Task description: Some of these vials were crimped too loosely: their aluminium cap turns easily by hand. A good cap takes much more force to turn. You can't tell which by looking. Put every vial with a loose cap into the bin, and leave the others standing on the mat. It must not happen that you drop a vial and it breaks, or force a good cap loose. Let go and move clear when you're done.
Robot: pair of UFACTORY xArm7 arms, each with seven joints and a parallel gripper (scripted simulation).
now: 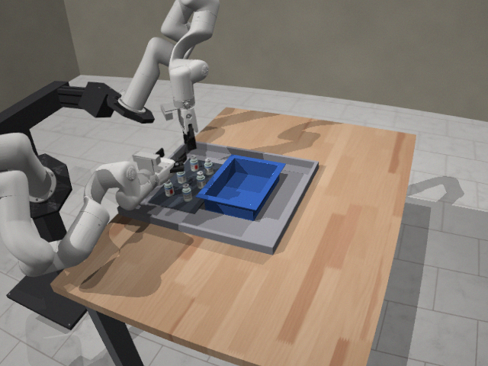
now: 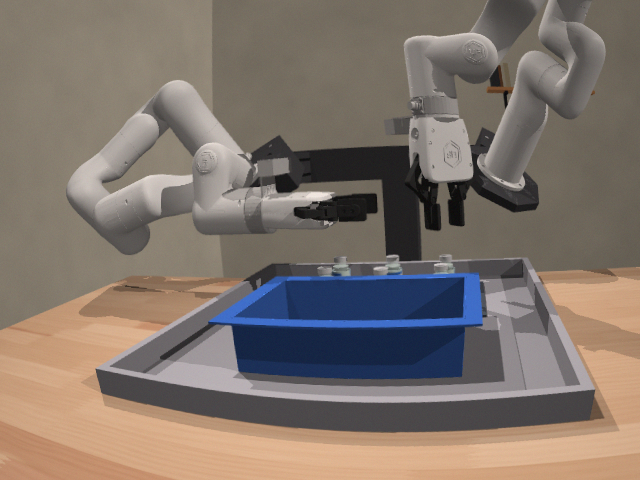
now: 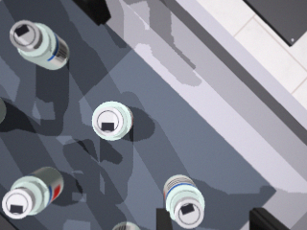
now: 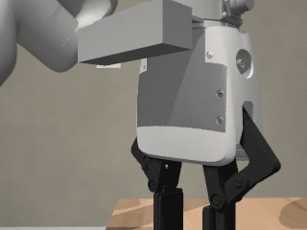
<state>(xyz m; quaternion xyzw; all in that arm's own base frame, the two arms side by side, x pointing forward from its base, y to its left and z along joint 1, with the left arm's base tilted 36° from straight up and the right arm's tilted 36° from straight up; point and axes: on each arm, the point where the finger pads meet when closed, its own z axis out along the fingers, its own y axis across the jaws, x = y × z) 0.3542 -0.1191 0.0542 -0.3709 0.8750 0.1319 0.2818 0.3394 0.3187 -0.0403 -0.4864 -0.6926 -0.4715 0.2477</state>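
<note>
Several white-capped vials stand upright on the dark mat point(image 1: 167, 203) point(image 3: 206, 165). The end vial point(image 1: 194, 164) point(image 2: 446, 264) point(image 3: 183, 200) is below my left gripper point(image 1: 190, 146) point(image 2: 444, 219) point(image 3: 213, 221), which points down, is partly open and holds nothing, with a gap above the cap. The middle vial point(image 1: 181, 177) point(image 3: 111, 121) and a far vial point(image 1: 168, 189) point(image 3: 41, 47) stand in the same row. Others point(image 1: 208, 167) point(image 1: 200, 180) point(image 1: 187, 193) stand nearer the blue bin point(image 1: 228, 208) point(image 2: 348, 353), which shows no vial inside. My right gripper point(image 2: 368, 206) lies level above the vials, open and empty.
The grey tray point(image 1: 271, 248) point(image 2: 361, 413) has raised walls around mat and bin. The two grippers are close together, the right one reaching in sideways beside the left. The right wrist view looks at the left gripper's housing point(image 4: 184, 120). Wooden table point(image 1: 236, 284) surrounds the tray.
</note>
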